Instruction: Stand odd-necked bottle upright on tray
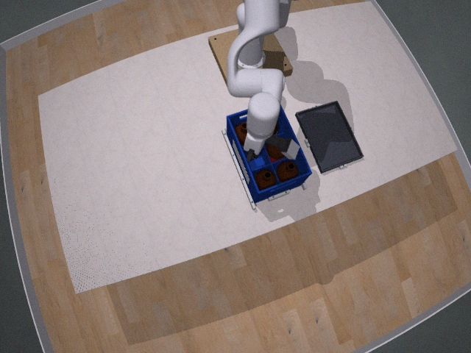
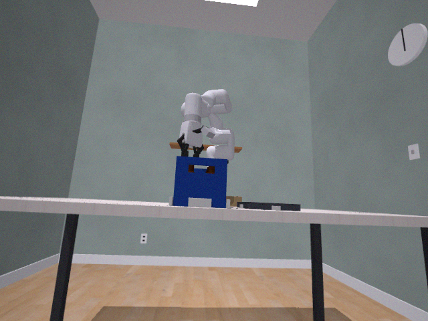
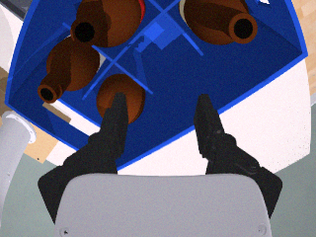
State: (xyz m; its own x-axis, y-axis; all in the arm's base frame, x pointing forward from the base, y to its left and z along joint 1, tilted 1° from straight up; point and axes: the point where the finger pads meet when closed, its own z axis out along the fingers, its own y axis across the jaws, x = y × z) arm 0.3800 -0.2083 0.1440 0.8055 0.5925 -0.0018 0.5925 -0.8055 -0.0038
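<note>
The blue crate (image 1: pixel 310 173) (image 2: pixel 200 186) (image 3: pixel 262 69) stands level on the table, with five brown bottles inside. Two bottles (image 1: pixel 265 178) (image 1: pixel 287 170) stand in its front cells, one (image 1: pixel 274 151) (image 3: pixel 116 22) in the middle right cell beside a red patch. Another (image 1: pixel 276 128) (image 3: pixel 74 64) is back right, partly hidden by the arm in the top view. The back left bottle (image 1: pixel 240 133) lies under the left finger in the wrist view, its neck hidden. My gripper (image 2: pixel 190 155) (image 3: pixel 161 106) is open over the crate's left side, nothing between its fingers. The dark tray (image 1: pixel 327 132) (image 2: pixel 269 206) bears no bottle.
White brackets (image 1: pixel 238 168) (image 2: pixel 199 202) line the crate's left and front sides. The tray lies right of the crate, across a narrow gap. The arm's wooden base board (image 1: pixel 219 47) is behind the crate. Blue dividers and high crate walls surround the bottles.
</note>
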